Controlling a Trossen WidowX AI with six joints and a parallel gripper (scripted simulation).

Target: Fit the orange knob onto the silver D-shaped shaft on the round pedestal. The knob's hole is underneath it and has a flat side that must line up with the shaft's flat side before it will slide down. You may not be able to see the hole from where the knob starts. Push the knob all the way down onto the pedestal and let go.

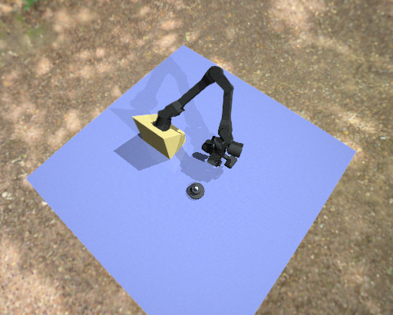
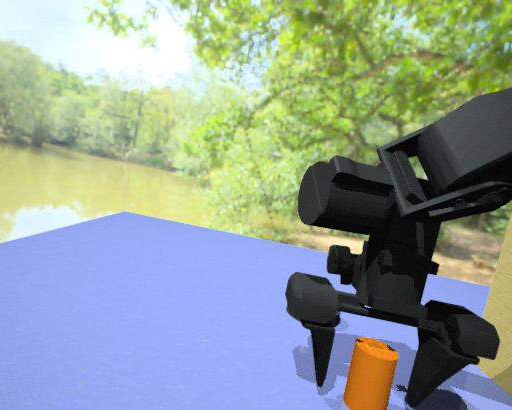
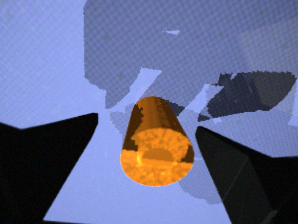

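The orange knob [image 2: 370, 380] [image 3: 156, 150] is a plain cylinder standing upright on the blue mat [image 1: 140, 238] [image 2: 108, 310]. My gripper [image 1: 221, 162] [image 2: 368, 392] [image 3: 148, 124] is open wide and low over the mat, with one finger on each side of the knob and a gap on both sides. In the top view the gripper hides the knob. The dark round pedestal [image 1: 196, 190] with its silver shaft [image 1: 196, 187] stands alone on the mat, a short way in front of and to the left of the gripper. The knob's hole does not show.
The arm rises from a yellow block [image 1: 161, 134] [image 2: 508, 300] close to the gripper's side. The mat's edges drop to brown dirt ground [image 1: 332, 250] all around.
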